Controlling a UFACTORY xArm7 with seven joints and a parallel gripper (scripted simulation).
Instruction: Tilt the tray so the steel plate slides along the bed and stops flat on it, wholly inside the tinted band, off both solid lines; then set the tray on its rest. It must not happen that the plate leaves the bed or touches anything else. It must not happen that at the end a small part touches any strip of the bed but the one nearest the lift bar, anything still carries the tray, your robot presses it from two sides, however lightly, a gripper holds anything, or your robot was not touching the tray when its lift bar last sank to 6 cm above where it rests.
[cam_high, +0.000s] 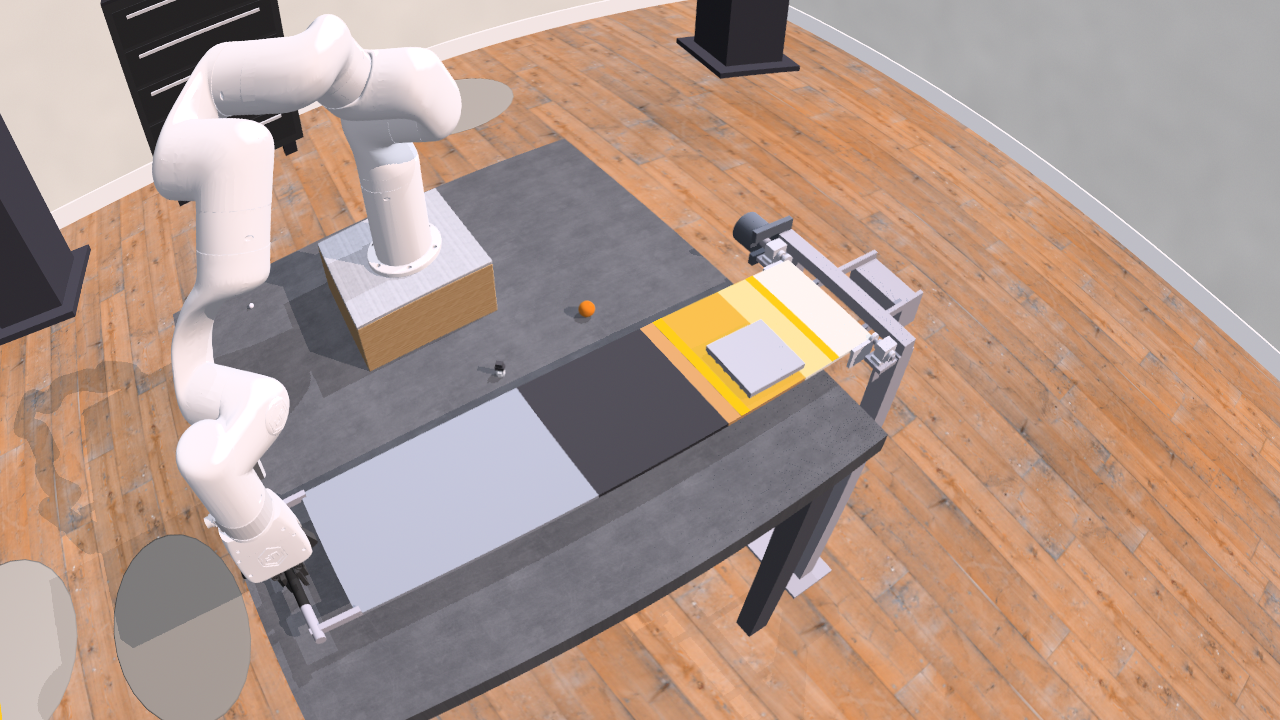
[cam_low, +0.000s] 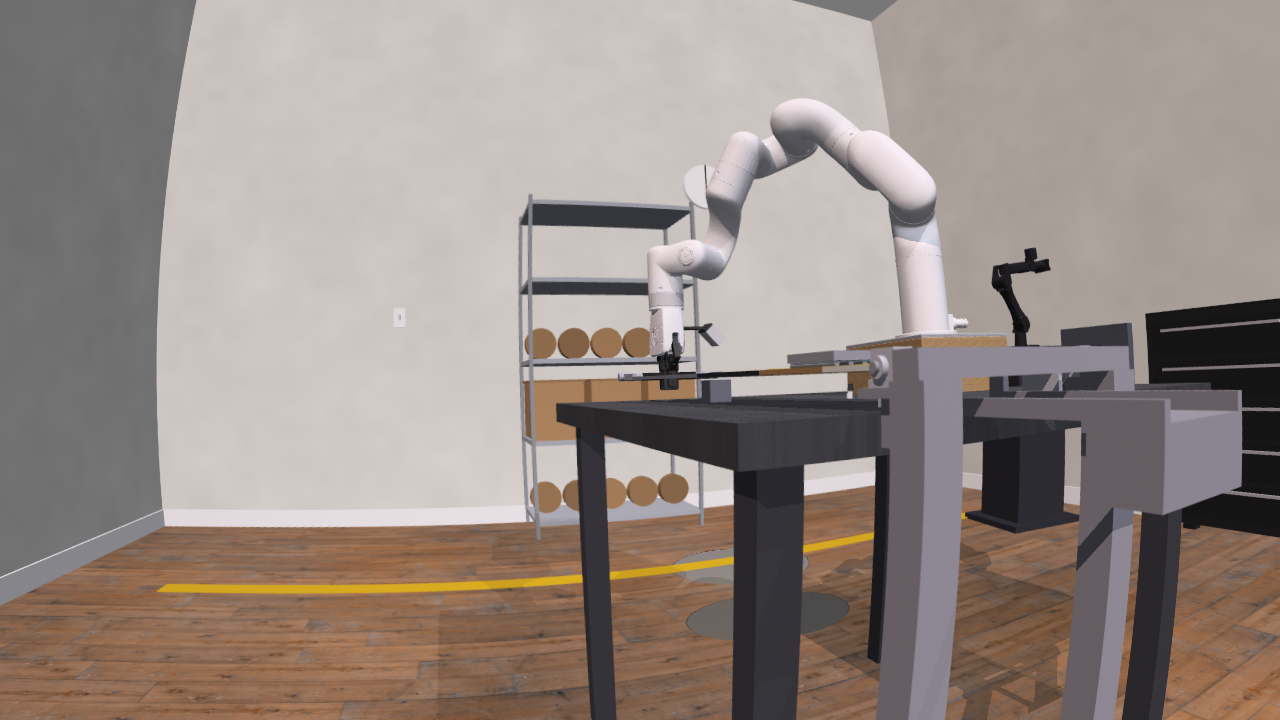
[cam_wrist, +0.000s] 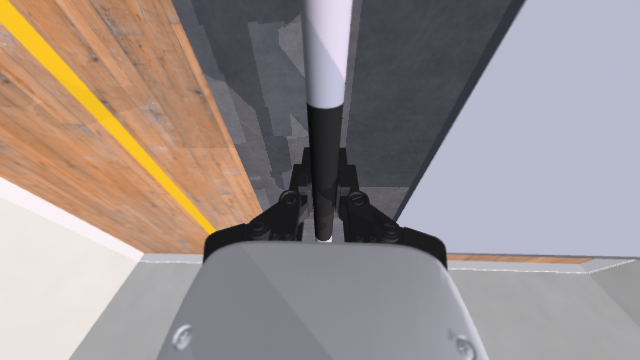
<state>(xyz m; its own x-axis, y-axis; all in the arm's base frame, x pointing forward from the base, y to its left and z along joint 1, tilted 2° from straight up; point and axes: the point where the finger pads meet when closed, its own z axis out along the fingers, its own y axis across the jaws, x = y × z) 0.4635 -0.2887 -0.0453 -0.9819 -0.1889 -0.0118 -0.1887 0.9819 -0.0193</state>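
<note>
Square steel plate, flat, matte grey

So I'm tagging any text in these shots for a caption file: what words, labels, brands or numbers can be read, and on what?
No readable words, numbers or brand names in any view.
Gripper housing: one embossed mark, too small to read.
Tray bed: only plain colour patches and two solid yellow lines, no lettering.
Steel plate: blank.
Boxes on the shelf: unmarked.
</note>
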